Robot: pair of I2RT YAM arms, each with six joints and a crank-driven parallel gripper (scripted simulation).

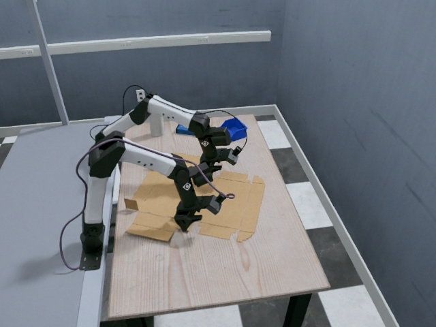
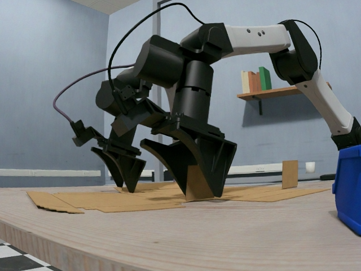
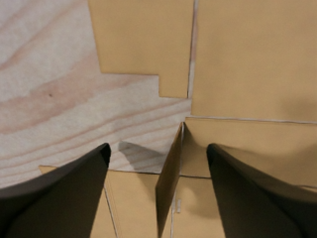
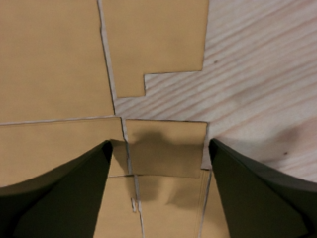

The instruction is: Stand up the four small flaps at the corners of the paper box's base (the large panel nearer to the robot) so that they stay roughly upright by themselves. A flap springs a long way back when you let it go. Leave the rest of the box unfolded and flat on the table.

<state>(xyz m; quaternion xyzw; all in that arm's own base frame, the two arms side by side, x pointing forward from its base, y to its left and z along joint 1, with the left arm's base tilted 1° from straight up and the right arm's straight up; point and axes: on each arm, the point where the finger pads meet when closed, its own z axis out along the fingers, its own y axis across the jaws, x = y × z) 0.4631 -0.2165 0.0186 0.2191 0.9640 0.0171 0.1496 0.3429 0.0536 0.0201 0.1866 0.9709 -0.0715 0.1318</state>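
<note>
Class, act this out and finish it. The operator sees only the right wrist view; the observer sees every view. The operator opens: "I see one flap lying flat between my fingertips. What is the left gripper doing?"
Observer: The left gripper is open, with an upright flap between its fingers.

Operator: Is any other flap up?

Observer: Yes, a second standing flap is at the cardboard's robot-side edge, with neither gripper at it.

Operator: Which arm is nearer the blue bin?

Observer: The left arm; the blue bin stands on its side of the table.
</note>
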